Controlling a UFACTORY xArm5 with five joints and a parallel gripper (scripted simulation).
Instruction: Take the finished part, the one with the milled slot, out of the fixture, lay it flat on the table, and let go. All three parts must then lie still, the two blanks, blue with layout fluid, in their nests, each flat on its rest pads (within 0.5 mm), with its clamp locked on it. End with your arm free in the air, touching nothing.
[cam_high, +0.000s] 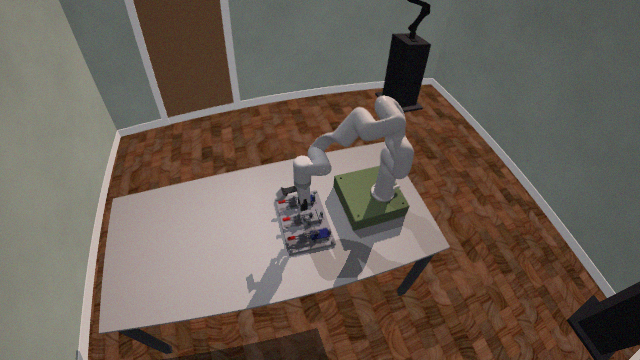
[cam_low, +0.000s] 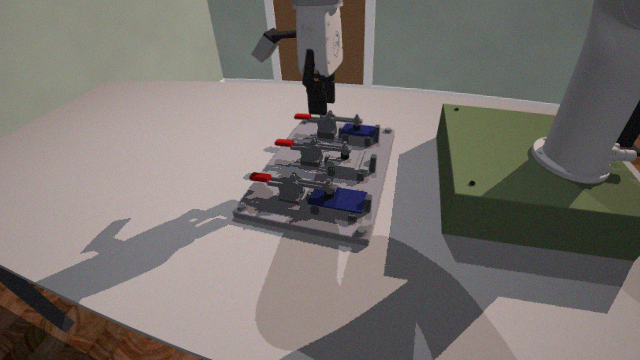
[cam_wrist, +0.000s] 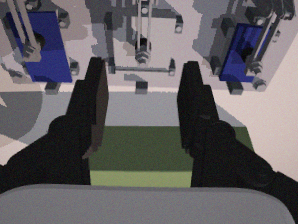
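Observation:
The finished part (cam_low: 356, 161) (cam_wrist: 161, 47), grey and slotted, sits in the middle nest of the fixture plate (cam_low: 381, 172). A blue blank (cam_low: 345, 200) (cam_wrist: 54, 55) (cam_high: 324, 233) sits in the near nest, another blue blank (cam_low: 361, 130) (cam_wrist: 234, 67) in the far nest. All three clamp arms lie level over the parts, with the red handles (cam_low: 284, 143) (cam_low: 260, 177) (cam_low: 302, 116) level too. Whether each blank is exactly flat is too small to tell. My gripper (cam_low: 322, 106) (cam_wrist: 143, 78) (cam_high: 303, 205) is partly open and empty, above the fixture, its fingers straddling the middle nest's line in the wrist view.
The green base block (cam_high: 367, 195) (cam_low: 500, 150) carries the arm, to the right of the fixture. The white table (cam_high: 200, 240) (cam_low: 150, 130) extends left of the fixture. Clamp bodies and upright stops stand up from the plate around the nests.

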